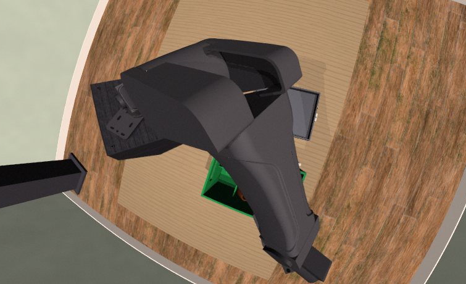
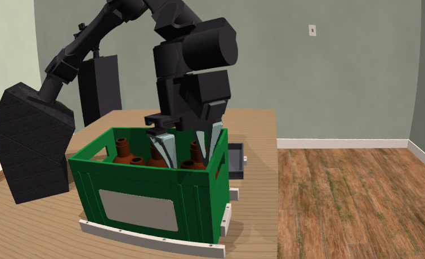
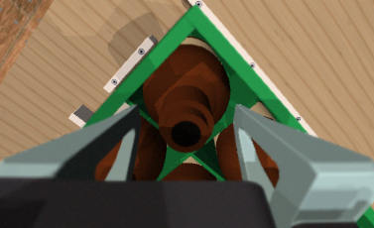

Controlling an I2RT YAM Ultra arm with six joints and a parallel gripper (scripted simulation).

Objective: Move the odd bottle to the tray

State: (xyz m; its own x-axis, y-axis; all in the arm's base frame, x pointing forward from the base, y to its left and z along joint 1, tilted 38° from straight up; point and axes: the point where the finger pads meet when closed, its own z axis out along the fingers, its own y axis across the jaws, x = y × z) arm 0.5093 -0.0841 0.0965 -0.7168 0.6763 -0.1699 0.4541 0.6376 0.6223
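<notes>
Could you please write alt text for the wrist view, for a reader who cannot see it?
A brown bottle stands in the corner compartment of a green crate, its neck between the spread fingers of the open hand. Parts of three more brown bottles show in neighbouring compartments.

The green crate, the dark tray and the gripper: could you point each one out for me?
green crate (image 2: 140,205): exterior view, on its pale front label.
dark tray (image 1: 302,112): top view, on its bare inner floor.
gripper (image 3: 187,113): wrist view, midway between its two fingertips.
</notes>
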